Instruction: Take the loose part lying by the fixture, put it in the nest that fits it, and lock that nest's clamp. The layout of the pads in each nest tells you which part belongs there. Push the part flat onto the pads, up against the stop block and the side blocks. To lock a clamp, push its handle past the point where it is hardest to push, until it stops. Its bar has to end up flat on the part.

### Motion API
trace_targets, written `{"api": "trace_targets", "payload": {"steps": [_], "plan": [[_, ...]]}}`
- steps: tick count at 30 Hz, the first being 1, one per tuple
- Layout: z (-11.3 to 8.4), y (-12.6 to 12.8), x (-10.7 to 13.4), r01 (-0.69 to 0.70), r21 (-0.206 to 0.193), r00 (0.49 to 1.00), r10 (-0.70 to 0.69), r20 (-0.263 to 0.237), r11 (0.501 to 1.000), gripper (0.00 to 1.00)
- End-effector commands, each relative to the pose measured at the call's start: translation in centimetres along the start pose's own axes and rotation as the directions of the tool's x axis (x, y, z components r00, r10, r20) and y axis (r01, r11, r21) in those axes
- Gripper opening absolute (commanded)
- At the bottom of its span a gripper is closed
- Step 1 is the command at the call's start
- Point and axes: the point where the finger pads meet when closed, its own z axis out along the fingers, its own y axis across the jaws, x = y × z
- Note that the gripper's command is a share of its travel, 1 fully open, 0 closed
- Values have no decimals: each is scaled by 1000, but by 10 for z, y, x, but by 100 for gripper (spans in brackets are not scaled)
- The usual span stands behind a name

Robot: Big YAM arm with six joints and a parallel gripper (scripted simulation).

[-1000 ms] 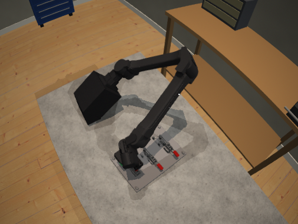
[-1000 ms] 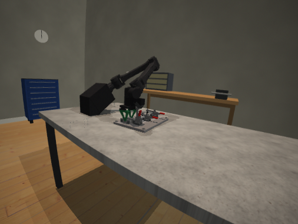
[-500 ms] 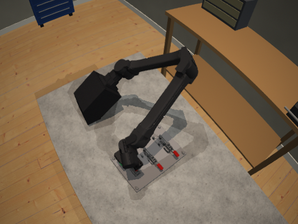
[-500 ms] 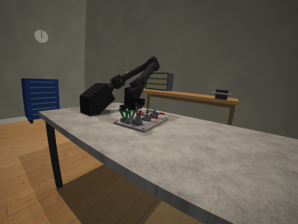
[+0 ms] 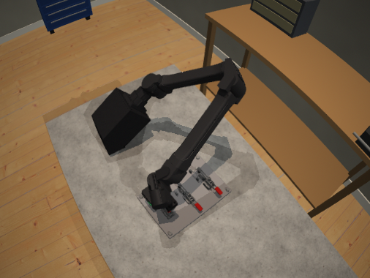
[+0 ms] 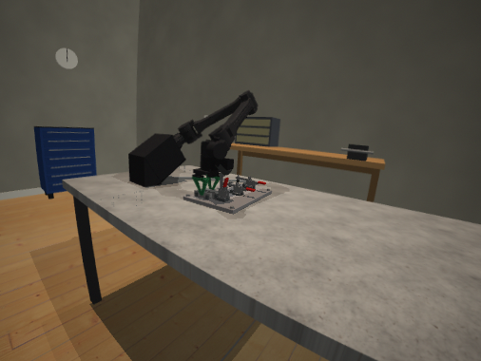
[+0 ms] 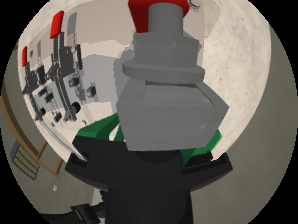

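The grey fixture plate (image 5: 172, 228) (image 6: 238, 205) lies on the table in front of the arm's base. My gripper (image 5: 161, 205) (image 6: 207, 185) (image 7: 148, 112) is low over the nest at the plate's near-left end. Its green fingers are shut on that nest's grey clamp handle (image 7: 162, 90), whose red tip (image 7: 154, 4) (image 6: 225, 181) points up and away from the wrist camera. The other two clamps (image 5: 198, 206) (image 5: 218, 190) (image 7: 56, 26) lie with their red handles down. The loose part is hidden under my wrist and the clamp; I cannot tell where it sits.
The arm's black base box (image 5: 121, 121) (image 6: 154, 159) stands behind the plate. A wooden bench (image 5: 314, 69) (image 6: 309, 157) with a drawer unit (image 5: 285, 14) is to the right of the table. A blue cabinet (image 6: 66, 157) stands on the floor.
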Motion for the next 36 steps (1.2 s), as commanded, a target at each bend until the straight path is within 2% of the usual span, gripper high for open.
{"api": "trace_targets", "payload": {"steps": [1, 4, 36], "plan": [[-7, -10, -10, 11, 7, 999, -12, 30, 1000, 0], [-6, -5, -1, 3, 4, 1000, -3, 24, 1000, 0], [-8, -1, -1, 3, 5, 1000, -3, 23, 1000, 0]]}}
